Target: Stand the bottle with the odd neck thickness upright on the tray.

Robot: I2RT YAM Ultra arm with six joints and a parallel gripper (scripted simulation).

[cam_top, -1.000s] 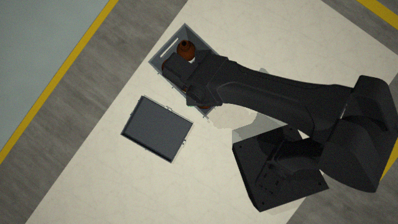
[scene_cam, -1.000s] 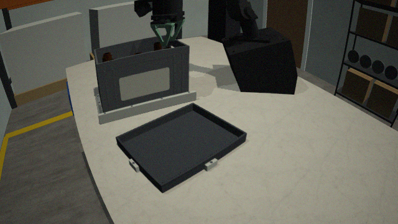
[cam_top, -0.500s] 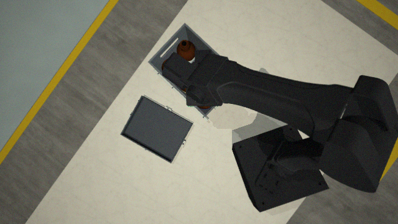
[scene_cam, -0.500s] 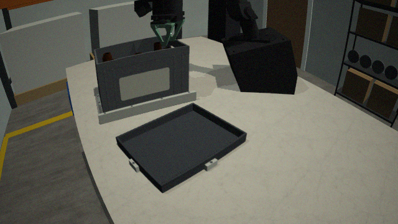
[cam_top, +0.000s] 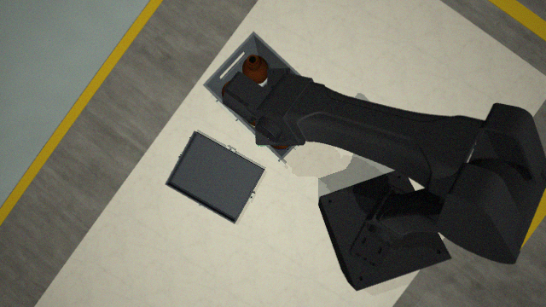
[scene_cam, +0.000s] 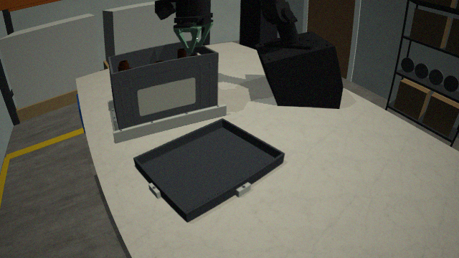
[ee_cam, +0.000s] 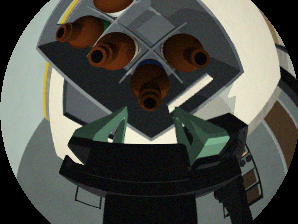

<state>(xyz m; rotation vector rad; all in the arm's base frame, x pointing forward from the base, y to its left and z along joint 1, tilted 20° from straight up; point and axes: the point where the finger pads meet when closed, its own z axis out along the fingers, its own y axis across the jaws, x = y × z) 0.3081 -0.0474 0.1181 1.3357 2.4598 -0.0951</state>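
we saw the green two-fingered gripper (scene_cam: 193, 46) (ee_cam: 150, 110) spread, nothing between its fingertips, above one end of the tall grey rectangular crate (cam_top: 209, 87) (scene_cam: 163, 89) (ee_cam: 220, 37). five brown round-shouldered bottles stood inside; we could not tell which neck differed. the shallow dark rectangular tray (cam_top: 215, 176) (scene_cam: 211, 165) lay near the crate, bottle-free.

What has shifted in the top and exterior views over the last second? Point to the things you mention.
Nothing visibly. The end effector (scene_cam: 193, 50) (ee_cam: 150, 110) hangs over the crate (scene_cam: 165, 93) (cam_top: 234, 112) (ee_cam: 225, 52) as before, its fingers apart and holding nothing. The crate and bare tray (cam_top: 217, 176) (scene_cam: 211, 168) look unmoved.
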